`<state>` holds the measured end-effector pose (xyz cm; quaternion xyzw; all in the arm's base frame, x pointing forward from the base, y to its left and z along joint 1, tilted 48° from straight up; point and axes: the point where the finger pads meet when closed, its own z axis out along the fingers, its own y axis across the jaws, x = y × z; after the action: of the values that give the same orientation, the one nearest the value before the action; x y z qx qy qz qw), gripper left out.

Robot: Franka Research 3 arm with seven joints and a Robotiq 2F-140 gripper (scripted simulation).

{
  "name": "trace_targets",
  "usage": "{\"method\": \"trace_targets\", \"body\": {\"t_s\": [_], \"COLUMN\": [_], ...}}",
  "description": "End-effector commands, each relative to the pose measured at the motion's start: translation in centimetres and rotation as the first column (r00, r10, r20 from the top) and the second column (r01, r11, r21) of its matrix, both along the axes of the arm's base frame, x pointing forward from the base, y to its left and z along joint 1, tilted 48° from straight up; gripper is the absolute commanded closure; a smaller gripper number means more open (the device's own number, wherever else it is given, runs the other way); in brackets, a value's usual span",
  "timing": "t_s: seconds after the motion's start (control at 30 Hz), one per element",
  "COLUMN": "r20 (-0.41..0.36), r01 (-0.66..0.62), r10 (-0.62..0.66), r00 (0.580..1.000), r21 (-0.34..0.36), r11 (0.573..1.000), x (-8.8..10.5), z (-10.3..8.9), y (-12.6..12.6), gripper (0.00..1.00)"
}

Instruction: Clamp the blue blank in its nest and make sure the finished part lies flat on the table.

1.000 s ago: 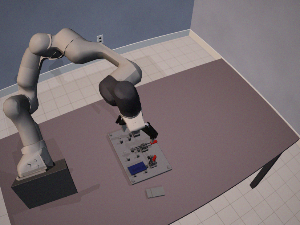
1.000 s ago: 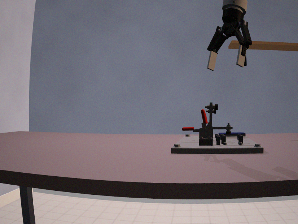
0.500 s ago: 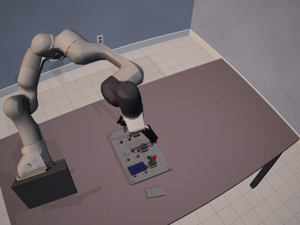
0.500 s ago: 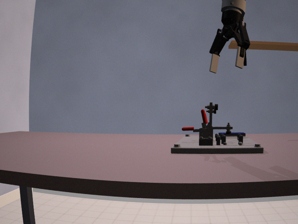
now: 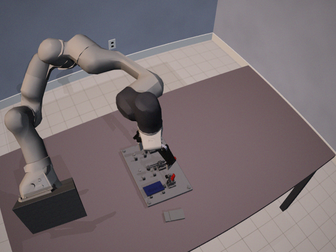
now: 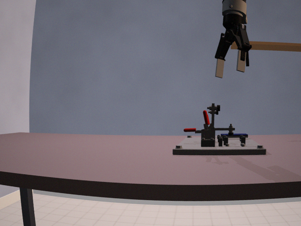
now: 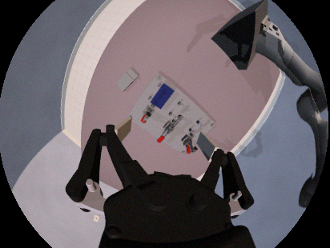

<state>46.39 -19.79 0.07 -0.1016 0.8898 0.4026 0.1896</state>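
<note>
The black two-fingered claw (image 6: 230,67) hung high above the grey rectangular fixture plate (image 5: 181,176), its fingers spread fully apart with nothing between them. Seen from the side, its pale fingertips (image 6: 219,68) pointed down, well clear of everything on the plate.

The flat blue rectangular blank (image 5: 153,188) lay on the plate at the end nearest the bench's front edge, among small grey blocks. Beside it stood a toggle clamp with a red handle (image 5: 172,177) raised up; the side view showed that handle (image 6: 206,117) tilted near upright and a clamp bar standing vertical. Whether the blank sat flat on its pads could not be told.

A second clamp (image 5: 156,165), in the middle of the plate, lay with its bar level over a nest that held no part; in the side view a red handle (image 6: 190,129) lay level, pointing away from the nests.

The flat grey finished part (image 5: 173,215) lay on the dull mauve bench (image 5: 244,130), off the plate, just beyond its near end.
</note>
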Motion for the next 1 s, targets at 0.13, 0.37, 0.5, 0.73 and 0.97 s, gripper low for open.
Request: {"method": "trace_targets", "body": {"t_s": [0.13, 0.37, 0.5, 0.73, 0.97], "r20": [-0.156, -0.239, -0.239, -0.358, -0.437], "r01": [0.073, 0.104, 0.104, 0.151, 0.184], "r10": [-0.070, -0.099, -0.099, -0.144, -0.177], "r00": [0.985, 0.966, 0.966, 0.923, 0.882], "r21": [0.015, 0.011, 0.011, -0.007, -0.027], "r11": [0.997, 0.994, 0.994, 0.988, 0.983], "x": [-0.5, -0.8, -0.8, -1.3, -1.6], "z": [-1.1, -2.0, -2.0, -3.3, -4.3], "y": [-0.1, -0.1, -0.1, -0.2, -0.2], "gripper": [0.00, 0.00, 0.00, 0.00, 0.00]}}
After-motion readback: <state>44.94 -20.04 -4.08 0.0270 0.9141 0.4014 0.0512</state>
